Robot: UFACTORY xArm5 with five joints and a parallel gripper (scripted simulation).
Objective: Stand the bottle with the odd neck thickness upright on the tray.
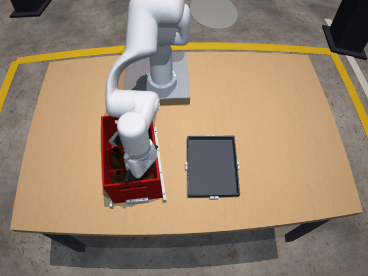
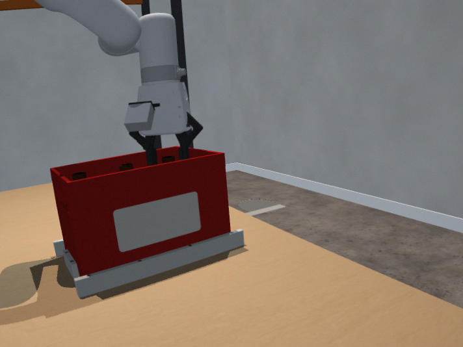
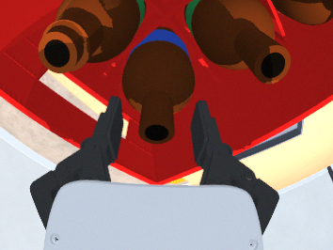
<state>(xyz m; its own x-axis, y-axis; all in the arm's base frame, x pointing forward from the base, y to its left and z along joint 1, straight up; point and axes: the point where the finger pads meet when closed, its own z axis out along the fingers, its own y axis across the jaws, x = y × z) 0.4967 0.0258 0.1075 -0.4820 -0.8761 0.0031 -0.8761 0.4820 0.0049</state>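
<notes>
Jaws [image 2: 167, 158] parted over the crate
The arm [image 1: 135, 130] [image 2: 157, 48] bends down, fingers dipping inside the crate's rim.

Bottles [image 1: 116, 158] [image 3: 160, 80] stand in the crate [image 1: 131, 191] [image 2: 149, 208] [image 3: 263, 117], beside the tray [image 1: 212, 166].

Your arm [image 1: 136, 133] [image 2: 158, 44]: glossy white, rounded tubes
Your wrist band [image 2: 160, 73]: grey
Your tool [image 1: 135, 178] [image 2: 167, 156] [image 3: 157, 111]: white housing, visible screws, black angular fingers
</notes>
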